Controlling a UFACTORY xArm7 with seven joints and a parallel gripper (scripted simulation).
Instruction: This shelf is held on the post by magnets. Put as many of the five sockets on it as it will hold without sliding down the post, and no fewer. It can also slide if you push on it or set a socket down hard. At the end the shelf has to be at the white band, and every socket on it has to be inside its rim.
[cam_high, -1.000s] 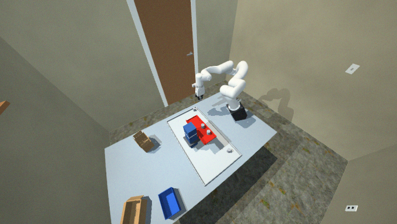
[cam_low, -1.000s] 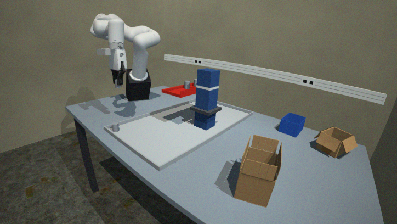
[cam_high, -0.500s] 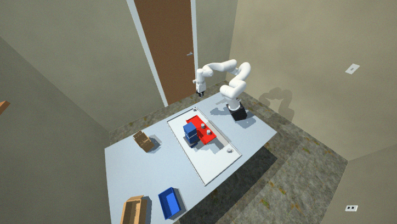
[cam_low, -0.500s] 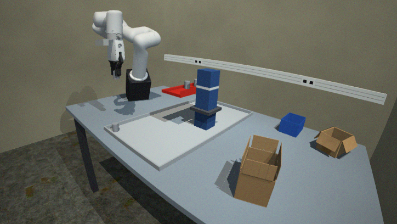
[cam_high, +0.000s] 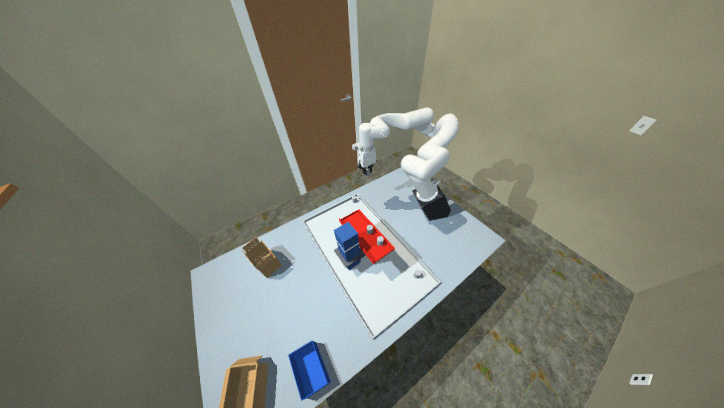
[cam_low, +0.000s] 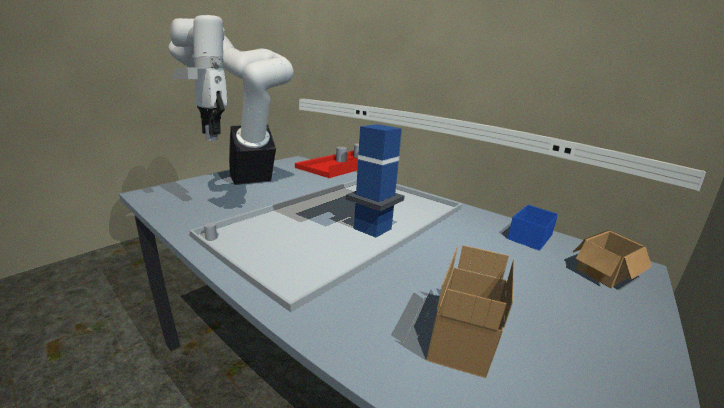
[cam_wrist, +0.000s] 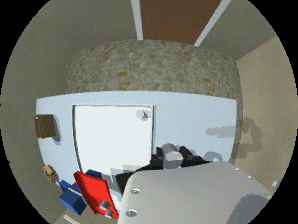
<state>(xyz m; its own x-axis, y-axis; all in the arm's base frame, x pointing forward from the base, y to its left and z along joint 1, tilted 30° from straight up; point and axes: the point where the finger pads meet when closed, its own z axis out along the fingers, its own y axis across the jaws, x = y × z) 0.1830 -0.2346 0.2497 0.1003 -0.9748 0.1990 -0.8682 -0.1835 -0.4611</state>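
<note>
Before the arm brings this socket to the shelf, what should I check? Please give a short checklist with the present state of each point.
1. Grip: gripper is shut on a socket: ok.
2. Red shelf at the white band: cannot tell, the blue post hides where they meet.
3. Two sockets on the shelf stand upright inside the rim: ok.
4. Room for a third: bare red floor shows at the shelf's end nearer the arm: ok.
5. Clearance: the gripper hangs high, off to the side of the post: ok.
6. Whether the shelf will bear a third socket: cannot tell; set it down softly.
</note>
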